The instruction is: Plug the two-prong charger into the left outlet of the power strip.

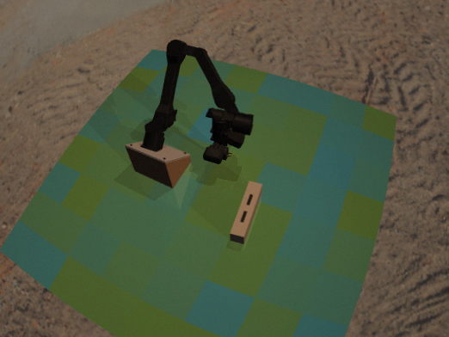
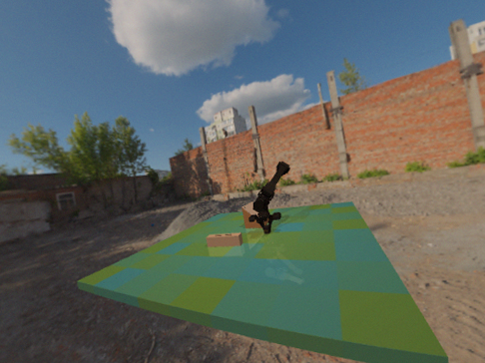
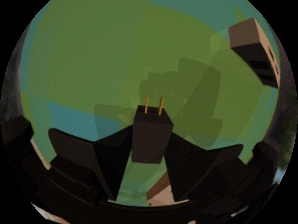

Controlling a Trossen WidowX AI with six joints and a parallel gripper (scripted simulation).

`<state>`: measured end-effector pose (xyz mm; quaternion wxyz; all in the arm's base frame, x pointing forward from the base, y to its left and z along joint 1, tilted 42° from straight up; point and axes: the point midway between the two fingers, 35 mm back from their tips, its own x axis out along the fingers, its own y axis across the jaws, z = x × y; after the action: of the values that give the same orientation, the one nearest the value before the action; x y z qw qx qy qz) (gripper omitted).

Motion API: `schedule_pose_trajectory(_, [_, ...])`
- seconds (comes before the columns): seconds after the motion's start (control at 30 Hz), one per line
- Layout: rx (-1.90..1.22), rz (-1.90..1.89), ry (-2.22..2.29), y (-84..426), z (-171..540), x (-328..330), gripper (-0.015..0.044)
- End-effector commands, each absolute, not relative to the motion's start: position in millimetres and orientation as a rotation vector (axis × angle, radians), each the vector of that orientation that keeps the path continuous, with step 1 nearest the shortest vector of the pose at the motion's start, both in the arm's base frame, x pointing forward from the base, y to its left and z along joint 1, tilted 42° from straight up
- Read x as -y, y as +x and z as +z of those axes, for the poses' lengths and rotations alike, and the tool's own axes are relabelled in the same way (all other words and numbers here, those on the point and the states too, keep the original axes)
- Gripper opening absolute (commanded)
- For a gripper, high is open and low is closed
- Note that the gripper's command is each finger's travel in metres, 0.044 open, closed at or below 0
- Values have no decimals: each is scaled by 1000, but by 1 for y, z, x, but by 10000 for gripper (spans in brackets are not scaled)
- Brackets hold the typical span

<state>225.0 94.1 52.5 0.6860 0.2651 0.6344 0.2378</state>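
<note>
Gripping, top view: the pincer (image 1: 221, 145) (image 2: 266, 223) (image 3: 148, 129) is down at the charger (image 2: 267, 230) (image 3: 152, 142), near the arm's base (image 1: 178, 173) (image 2: 251, 219); the fingers are too dark here to judge their hold.
Prongs, top view: the metal prongs (image 1: 229, 153) (image 3: 161, 106) stick out from the charger's side, well clear of any slot.
Power strip, top view: the power strip (image 1: 255, 189) (image 2: 224, 240) (image 3: 244, 34) lies on the table (image 1: 275, 318) (image 2: 389, 323) (image 3: 80, 50) with two dark outlets facing up, neither filled. Which one counts as left cannot be settled from this angle.
Charger, exterior view: a small dark shape under the pincer, beside the strip and apart from it; whether it has left the table cannot be told.
Pincer, wrist view: closed on the charger, one finger against each side of its dark body.
Prongs, wrist view: both bare and pointing away from the pincer, side by side.
Done so far: the grasp looks made, judging by the finger contact.
Left to do: probably most of the task: lift, carry to the strip, turn the prongs down, line them up over the left outlet, then press both in straight past the shutter.
</note>
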Motion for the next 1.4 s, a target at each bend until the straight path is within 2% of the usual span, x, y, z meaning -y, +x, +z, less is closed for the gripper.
schedule_pose_trajectory(0.0, [-1420, 534, 592, 225, 53, -94, 65])
schedule_pose_trajectory(0.1, [-1421, 533, 591, 225, 57, -90, 0])
schedule_pose_trajectory(0.63, [-1427, 531, 597, 213, 89, -55, 0])
schedule_pose_trajectory(1.37, [-1426, 525, 589, 232, 67, -35, 0])
